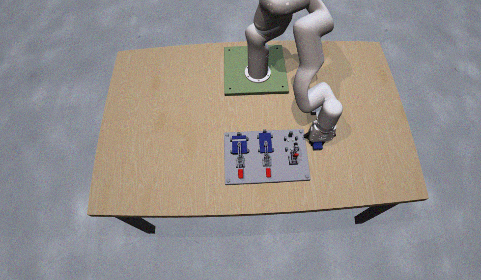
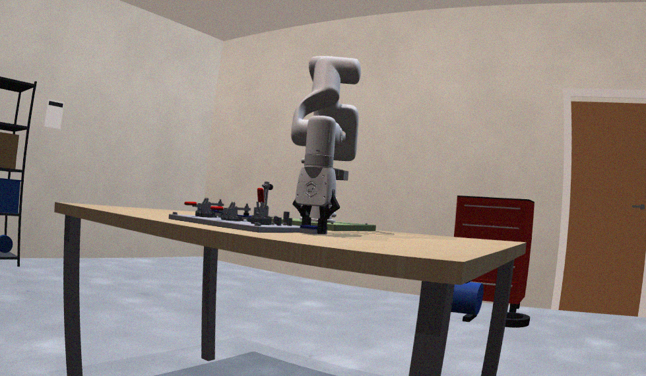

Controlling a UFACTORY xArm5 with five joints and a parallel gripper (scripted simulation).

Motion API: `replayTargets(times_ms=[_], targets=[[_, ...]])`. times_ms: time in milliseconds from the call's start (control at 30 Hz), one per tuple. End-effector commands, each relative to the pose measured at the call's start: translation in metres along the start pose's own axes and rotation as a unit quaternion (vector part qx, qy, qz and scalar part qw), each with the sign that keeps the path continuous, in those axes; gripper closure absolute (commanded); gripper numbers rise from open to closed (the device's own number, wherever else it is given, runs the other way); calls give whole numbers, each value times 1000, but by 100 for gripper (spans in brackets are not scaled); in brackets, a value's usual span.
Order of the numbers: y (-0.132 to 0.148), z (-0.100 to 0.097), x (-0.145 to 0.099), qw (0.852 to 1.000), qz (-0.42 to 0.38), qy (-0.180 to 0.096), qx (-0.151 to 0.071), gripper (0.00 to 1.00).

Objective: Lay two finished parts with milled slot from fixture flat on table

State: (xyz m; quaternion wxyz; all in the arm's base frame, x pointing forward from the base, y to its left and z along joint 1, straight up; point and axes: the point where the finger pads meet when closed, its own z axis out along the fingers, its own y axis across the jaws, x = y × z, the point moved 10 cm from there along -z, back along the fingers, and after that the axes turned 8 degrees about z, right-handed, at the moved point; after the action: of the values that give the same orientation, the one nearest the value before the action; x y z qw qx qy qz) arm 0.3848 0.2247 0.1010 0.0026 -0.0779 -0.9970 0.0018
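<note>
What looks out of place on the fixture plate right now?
The rightmost station on the gray fixture plate holds no part and its red-handled clamp stands raised, while the other two clamps lie down over blue parts. The gripper holds a blue part low beside the plate.

It was a workshop: a wooden table (image 2: 371, 254) carried a clamping fixture (image 2: 231, 223); behind it stood a red tool cabinet (image 2: 494, 219), left a black shelf rack (image 2: 26, 140).

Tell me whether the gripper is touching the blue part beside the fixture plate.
Touching. In the exterior view the gripper has its fingers closed on the blue part, low at the table; the top view shows the part poking out from under it.
</note>
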Motion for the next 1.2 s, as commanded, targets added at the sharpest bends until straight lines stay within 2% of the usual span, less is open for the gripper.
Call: replayTargets(times_ms=[0, 733, 767, 1167], targets=[[1, 0, -1, 1000, 0, -2, -1, 100], [1, 0, -1, 1000, 0, -2, -1, 100], [1, 0, -1, 1000, 0, -2, -1, 31], [1, 0, -1, 1000, 0, -2, -1, 31]])
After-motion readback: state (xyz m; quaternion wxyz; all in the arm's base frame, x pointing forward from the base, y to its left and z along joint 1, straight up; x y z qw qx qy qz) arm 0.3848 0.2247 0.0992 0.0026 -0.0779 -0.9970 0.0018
